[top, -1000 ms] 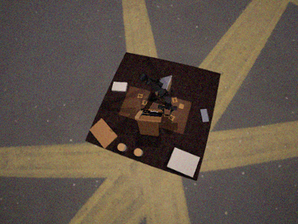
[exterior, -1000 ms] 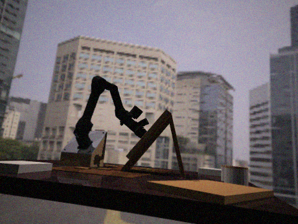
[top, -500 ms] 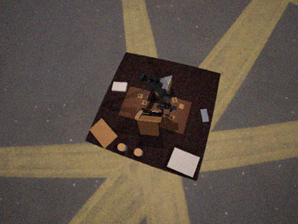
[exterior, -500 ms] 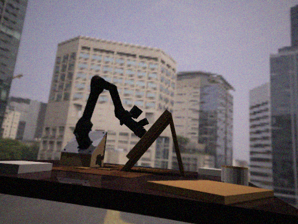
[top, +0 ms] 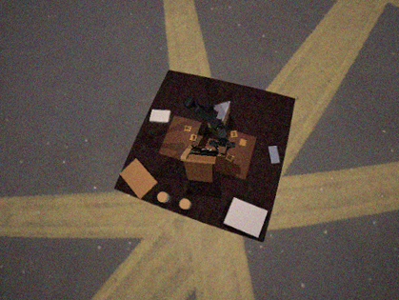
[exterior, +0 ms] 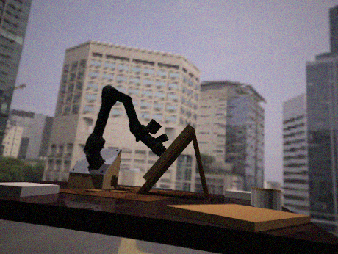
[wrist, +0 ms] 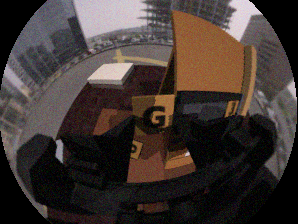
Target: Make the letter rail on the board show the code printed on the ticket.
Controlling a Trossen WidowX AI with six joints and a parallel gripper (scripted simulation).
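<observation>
Pincer clamped on the G tile

The pincer (wrist: 154, 137) grips a letter tile (wrist: 154, 117) marked G, just before the sloped board (wrist: 208, 56).

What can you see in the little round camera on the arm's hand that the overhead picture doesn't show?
Only the wrist view shows the letter G printed on the tile that the gripper is shut on, with its dark fingers either side. Only the top view shows the whole dark counter: two round pegs, a white slab and an orange panel. Both show the slanted board the arm reaches toward.
</observation>
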